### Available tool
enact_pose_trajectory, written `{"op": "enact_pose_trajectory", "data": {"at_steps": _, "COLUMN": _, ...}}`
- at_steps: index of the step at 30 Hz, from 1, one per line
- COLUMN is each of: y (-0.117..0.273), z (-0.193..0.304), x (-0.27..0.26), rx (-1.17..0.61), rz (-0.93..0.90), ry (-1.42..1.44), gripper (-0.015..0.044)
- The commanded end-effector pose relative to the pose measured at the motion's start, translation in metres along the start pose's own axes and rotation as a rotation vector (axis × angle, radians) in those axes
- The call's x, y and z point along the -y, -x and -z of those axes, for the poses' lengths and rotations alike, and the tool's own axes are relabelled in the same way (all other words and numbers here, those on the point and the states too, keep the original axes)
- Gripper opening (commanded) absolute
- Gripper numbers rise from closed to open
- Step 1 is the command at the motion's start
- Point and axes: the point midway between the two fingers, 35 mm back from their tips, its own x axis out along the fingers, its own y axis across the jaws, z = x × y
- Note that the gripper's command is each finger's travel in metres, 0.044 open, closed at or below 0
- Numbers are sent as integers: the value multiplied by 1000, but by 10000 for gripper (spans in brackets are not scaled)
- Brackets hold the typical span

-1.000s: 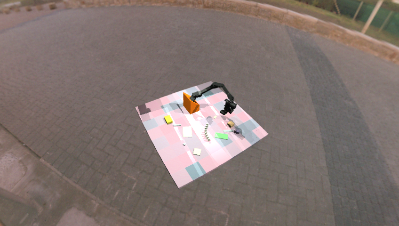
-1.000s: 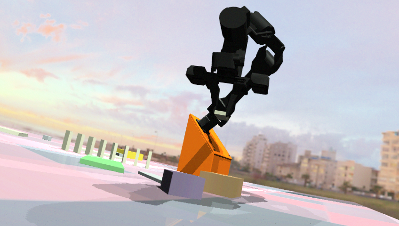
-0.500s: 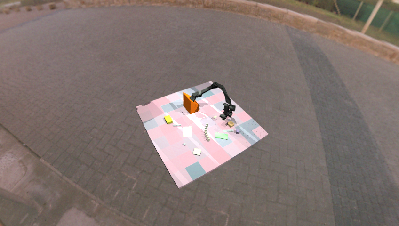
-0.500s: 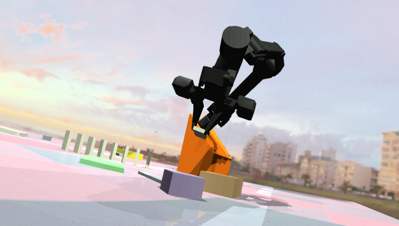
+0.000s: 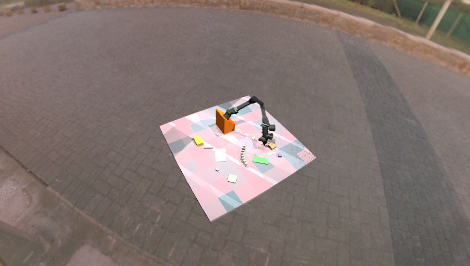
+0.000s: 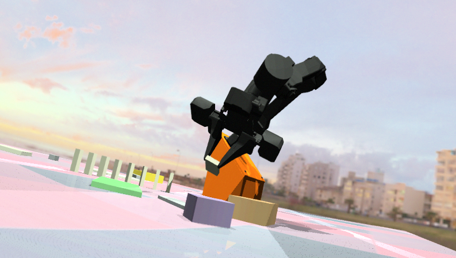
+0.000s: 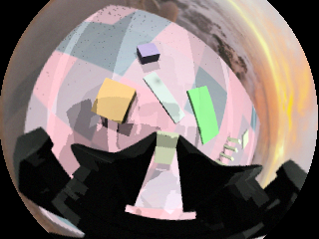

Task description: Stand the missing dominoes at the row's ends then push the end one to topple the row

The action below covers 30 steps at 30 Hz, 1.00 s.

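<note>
My gripper (image 5: 263,143) (image 6: 213,162) (image 7: 166,135) is shut on a cream domino (image 6: 212,166) (image 7: 165,148). The domino is held above the table, tilted in the exterior view, near the tan block. Several pale dominoes stand upright in a curved row; one standing domino (image 5: 242,154) (image 6: 102,166) is in the middle of it. The row is apart from my gripper. In the wrist view only part of the row shows at the right, partly behind a finger. Another small cream piece (image 5: 253,137) lies on the table beyond the row's far end.
A tan block (image 5: 271,146) (image 6: 256,209) (image 7: 114,101), purple block (image 5: 279,154) (image 6: 212,211) (image 7: 149,52) and pale strip (image 5: 269,153) (image 7: 164,98) lie near my gripper. A green slab (image 5: 260,160) (image 6: 116,186) (image 7: 203,116) lies beside the row. An orange wedge (image 5: 224,125) stands at the arm's base.
</note>
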Motion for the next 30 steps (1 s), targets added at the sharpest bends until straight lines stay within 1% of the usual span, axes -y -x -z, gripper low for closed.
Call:
{"op": "enact_pose_trajectory", "data": {"at_steps": 1, "y": -3, "z": -3, "x": -1, "rx": 80, "rz": 27, "ry": 2, "gripper": 107}}
{"op": "enact_pose_trajectory", "data": {"at_steps": 16, "y": -12, "z": -3, "x": -9, "rx": 350, "rz": 73, "ry": -14, "gripper": 107}}
{"op": "enact_pose_trajectory", "data": {"at_steps": 30, "y": 4, "z": 5, "x": -20, "rx": 614, "rz": 63, "ry": -81, "gripper": 107}}
